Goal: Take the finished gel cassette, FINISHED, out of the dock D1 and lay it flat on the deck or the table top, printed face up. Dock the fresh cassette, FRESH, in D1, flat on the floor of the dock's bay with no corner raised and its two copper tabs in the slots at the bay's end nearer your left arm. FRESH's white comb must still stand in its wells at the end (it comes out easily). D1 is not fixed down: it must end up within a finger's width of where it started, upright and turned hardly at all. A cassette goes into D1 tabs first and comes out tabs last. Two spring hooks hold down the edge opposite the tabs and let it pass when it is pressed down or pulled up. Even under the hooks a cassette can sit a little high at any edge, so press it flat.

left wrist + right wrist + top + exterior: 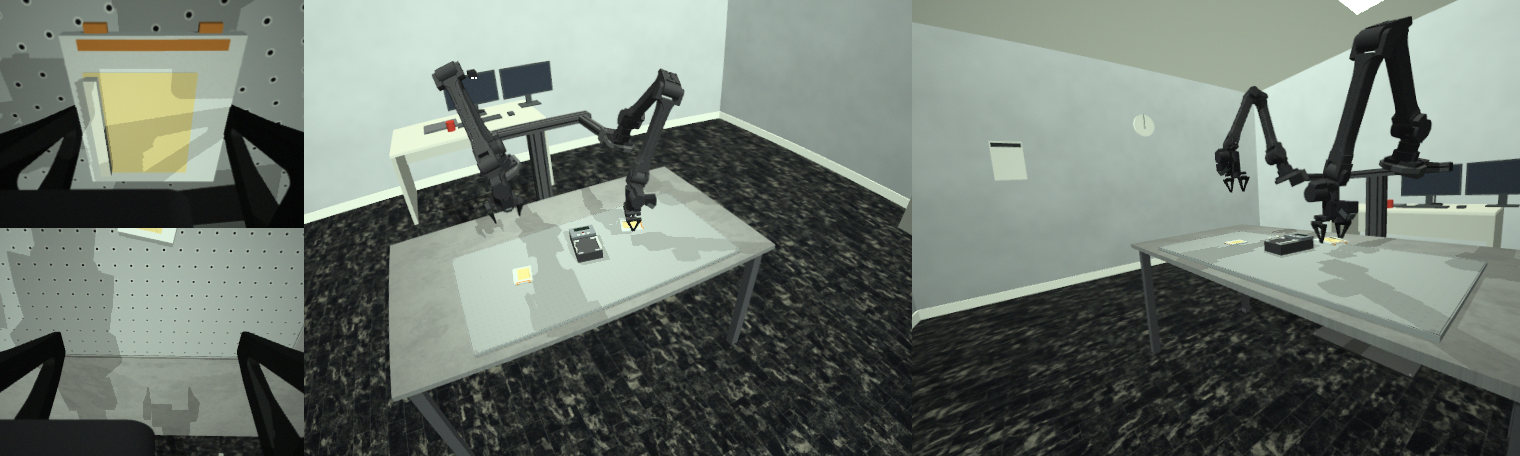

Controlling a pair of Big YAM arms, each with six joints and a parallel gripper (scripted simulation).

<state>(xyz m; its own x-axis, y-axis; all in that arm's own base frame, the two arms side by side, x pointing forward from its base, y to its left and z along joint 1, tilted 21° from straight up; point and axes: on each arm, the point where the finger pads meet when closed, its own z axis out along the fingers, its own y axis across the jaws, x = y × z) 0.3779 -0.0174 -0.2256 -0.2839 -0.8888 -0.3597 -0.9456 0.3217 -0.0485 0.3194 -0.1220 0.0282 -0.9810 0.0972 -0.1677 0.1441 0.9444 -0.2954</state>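
Note:
My left gripper [633, 227] [1332, 239] [153, 114] is shut on FRESH [625, 224] [1335, 241] [145, 140], holding it by its side edges a little above the deck. Its white comb [95, 125] shows along one side, and its two copper tabs point away from the wrist. Dock D1 [590, 257] [1288, 246] stands upright beside it, its dark bay without a cassette. FINISHED [523, 274] [1236, 242] [150, 233] lies flat on the deck, yellow face up, on the right arm's side of D1. My right gripper [507, 218] [1237, 190] [151, 341] is open and empty, raised near the table's back edge.
The perforated deck [494, 320] [1422, 315] [200, 298] covers most of the table [419, 300]. The post and crossbar [541, 165] carrying both arms stand behind the table. A desk [414, 137] with two monitors and a red cup [450, 126] is farther back.

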